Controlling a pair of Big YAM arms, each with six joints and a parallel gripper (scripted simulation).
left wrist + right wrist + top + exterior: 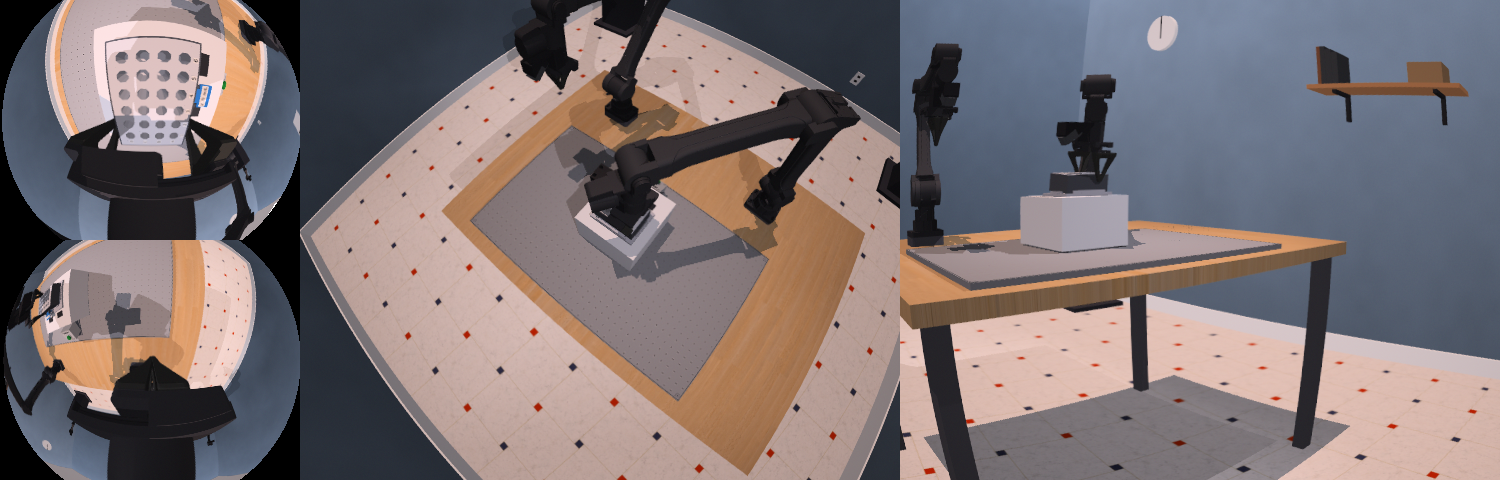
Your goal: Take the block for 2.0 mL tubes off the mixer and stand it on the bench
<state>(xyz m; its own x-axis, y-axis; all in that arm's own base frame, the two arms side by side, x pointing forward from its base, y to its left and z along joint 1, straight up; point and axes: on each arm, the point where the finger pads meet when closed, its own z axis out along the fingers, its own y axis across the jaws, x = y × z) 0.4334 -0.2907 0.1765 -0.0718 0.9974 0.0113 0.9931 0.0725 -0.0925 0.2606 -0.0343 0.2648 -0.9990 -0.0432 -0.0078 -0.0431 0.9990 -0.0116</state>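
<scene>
Left tool grips the block atop the mixer.
</scene>
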